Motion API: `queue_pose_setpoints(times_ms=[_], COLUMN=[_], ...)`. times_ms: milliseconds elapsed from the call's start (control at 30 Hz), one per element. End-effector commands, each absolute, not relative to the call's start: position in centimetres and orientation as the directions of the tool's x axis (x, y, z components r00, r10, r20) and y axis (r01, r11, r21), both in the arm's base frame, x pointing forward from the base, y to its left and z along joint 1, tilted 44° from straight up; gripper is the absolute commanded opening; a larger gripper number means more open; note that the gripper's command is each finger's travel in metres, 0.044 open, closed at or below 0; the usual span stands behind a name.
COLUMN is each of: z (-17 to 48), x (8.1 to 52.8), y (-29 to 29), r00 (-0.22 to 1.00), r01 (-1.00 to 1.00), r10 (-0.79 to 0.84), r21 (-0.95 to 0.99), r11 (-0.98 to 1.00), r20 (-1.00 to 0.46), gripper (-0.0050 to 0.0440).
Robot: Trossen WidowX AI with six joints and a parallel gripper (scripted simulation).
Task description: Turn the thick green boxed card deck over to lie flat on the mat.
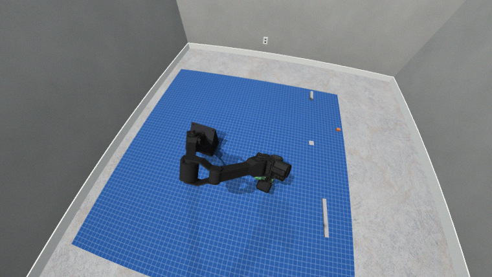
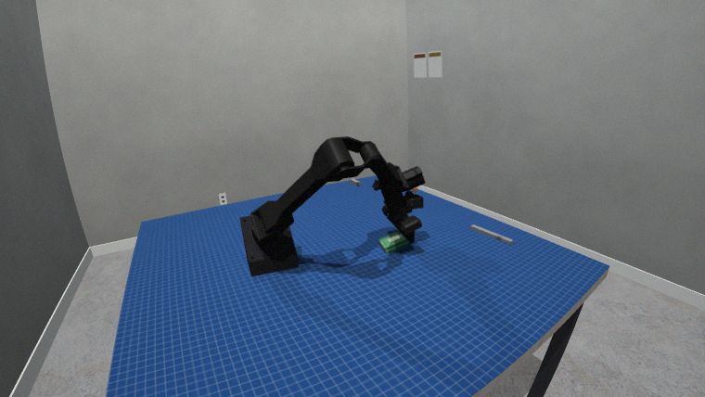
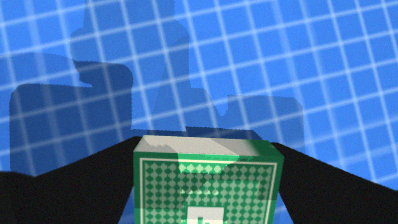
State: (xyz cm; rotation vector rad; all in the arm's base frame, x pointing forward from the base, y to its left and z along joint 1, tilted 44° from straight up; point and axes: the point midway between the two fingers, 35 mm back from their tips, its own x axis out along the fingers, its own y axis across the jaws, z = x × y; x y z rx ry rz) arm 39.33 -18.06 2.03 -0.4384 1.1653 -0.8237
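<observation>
The thick green boxed card deck (image 1: 259, 178) (image 2: 390, 243) (image 3: 165, 195) shows a checkered green face with a white square label towards the camera in the wrist view, and a white edge on its far side. My gripper (image 2: 408, 235) (image 3: 206, 147) is shut on the deck, one black finger against each side. In the exterior view the deck looks slightly tilted, low over the blue mat (image 1: 220, 89) (image 2: 296, 335). Whether its lower edge touches the mat cannot be told. In the top view the arm hides most of the deck.
A long pale bar (image 1: 325, 218) (image 2: 491, 234) lies beyond the gripper. A white square piece (image 1: 311, 142), an orange block (image 1: 338, 129) (image 2: 415, 189) and a short pale bar (image 1: 311, 95) lie farther off. The arm's base (image 1: 206, 137) (image 2: 272, 259) stands on the mat.
</observation>
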Motion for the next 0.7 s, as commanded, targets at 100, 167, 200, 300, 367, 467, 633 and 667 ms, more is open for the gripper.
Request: queue_pose_setpoints(times_ms=[100, 167, 200, 300, 367, 467, 633, 667], z=[3.67, 3.64, 3.61, 3.56, 3.60, 3.64, 4.02, 4.03], x=[39.41, 39.43, 39.44, 39.42, 39.34, 39.28, 38.70, 38.69], y=[-17.21, -17.17, -17.14, -17.01, -16.93, -16.92, -16.30, -16.29], r00=[0.211, 0.218, 0.227, 0.267, 0.298, 0.312, 0.327, 0.327], r01=[0.354, 0.353, 0.353, 0.351, 0.351, 0.351, 0.352, 0.352], r10=[-0.769, -0.767, -0.766, -0.765, -0.765, -0.766, -0.769, -0.769], r21=[-0.686, -0.684, -0.682, -0.680, -0.680, -0.681, -0.684, -0.684], r11=[0.636, 0.638, 0.640, 0.644, 0.644, 0.643, 0.638, 0.638], r20=[-0.604, -0.603, -0.602, -0.587, -0.571, -0.562, -0.549, -0.549], gripper=[0.0332, 0.0332, 0.0332, 0.0332, 0.0332, 0.0332, 0.0332, 0.0332])
